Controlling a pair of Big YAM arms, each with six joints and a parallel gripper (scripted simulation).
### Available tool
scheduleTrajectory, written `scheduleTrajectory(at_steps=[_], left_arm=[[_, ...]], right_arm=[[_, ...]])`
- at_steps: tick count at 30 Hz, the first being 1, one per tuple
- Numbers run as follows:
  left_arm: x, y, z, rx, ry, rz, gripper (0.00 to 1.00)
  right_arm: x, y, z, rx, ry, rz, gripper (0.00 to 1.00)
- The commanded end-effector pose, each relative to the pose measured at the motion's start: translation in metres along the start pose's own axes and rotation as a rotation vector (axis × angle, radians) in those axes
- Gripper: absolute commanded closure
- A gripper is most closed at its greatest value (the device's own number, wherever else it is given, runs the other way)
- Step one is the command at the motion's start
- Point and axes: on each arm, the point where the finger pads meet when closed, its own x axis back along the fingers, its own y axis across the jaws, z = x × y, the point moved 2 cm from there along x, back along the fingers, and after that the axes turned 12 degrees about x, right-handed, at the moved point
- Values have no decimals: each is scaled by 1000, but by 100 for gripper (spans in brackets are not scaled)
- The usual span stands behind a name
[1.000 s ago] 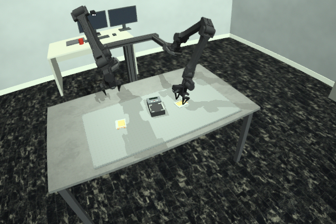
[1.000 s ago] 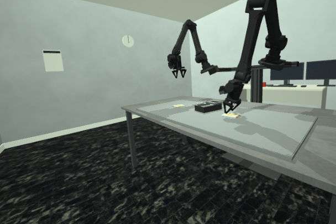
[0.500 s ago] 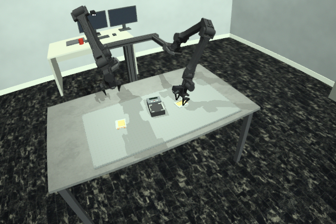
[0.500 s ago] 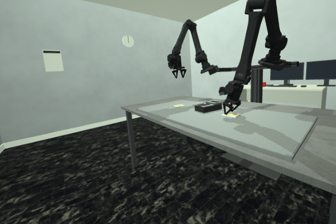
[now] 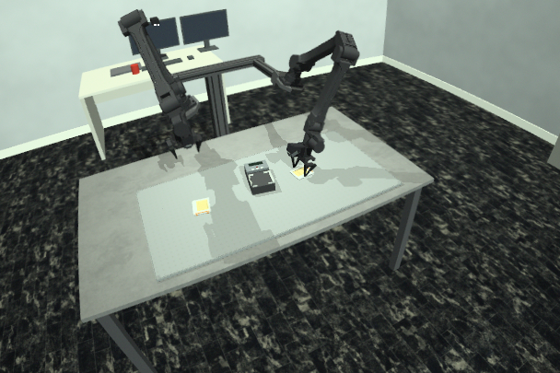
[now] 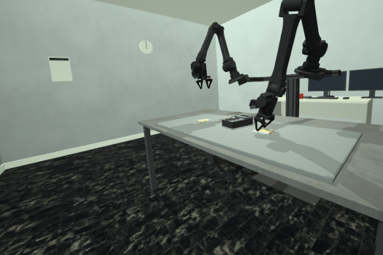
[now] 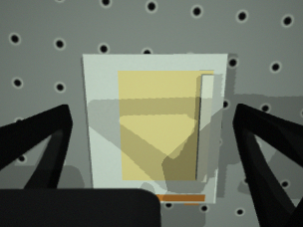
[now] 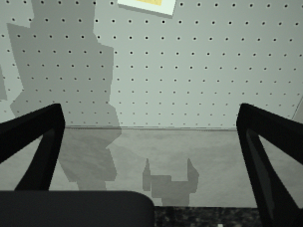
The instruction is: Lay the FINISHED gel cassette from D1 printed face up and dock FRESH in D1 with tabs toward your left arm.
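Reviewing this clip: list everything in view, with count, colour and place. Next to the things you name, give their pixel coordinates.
cassette with white comb [image 5: 298,172] [image 6: 266,131] [image 7: 150,85]: 1, white and yellow, on the board, beneath the left fingers
other cassette [image 5: 202,205] [image 6: 203,120] [image 8: 150,2]: 1, white and yellow, on the board, across the dock
dock [image 5: 262,189] [image 6: 237,122]: 1, dark, between them, bay empty
board [image 5: 184,238] [image 6: 302,157] [image 7: 40,65] [image 8: 199,75]: 1, pale grey, on the table
table [image 5: 106,229] [image 6: 371,172] [image 8: 224,149]: 1, grey, centre
post [image 5: 216,105] [image 6: 292,97]: 1, dark, behind table
desk [image 5: 106,82] [image 6: 327,106]: 1, cream, background
monitors [image 5: 204,29] [image 6: 366,82]: 2, dark, on desk
cup [image 5: 134,69] [image 6: 301,96]: 1, red, on desk
clock [image 6: 146,46]: 1, pale, wall
sheet [image 6: 60,69]: 1, pale, wall
arms: 2, black, above table
left fingers [image 5: 306,174] [image 6: 257,129]: 2, black, open
right fingers [image 5: 199,146] [image 6: 201,86]: 2, black, open
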Motion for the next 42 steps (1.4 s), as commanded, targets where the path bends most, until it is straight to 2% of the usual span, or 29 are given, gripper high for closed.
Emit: scheduleTrajectory(at_steps=[1, 42], left_arm=[[-5, -1, 4, 0, 0, 0, 2], [-13, -1, 7, 1, 0, 0, 2]], right_arm=[[9, -2, -15, 1, -24, 8, 0], [9, -2, -15, 1, -24, 8, 0]])
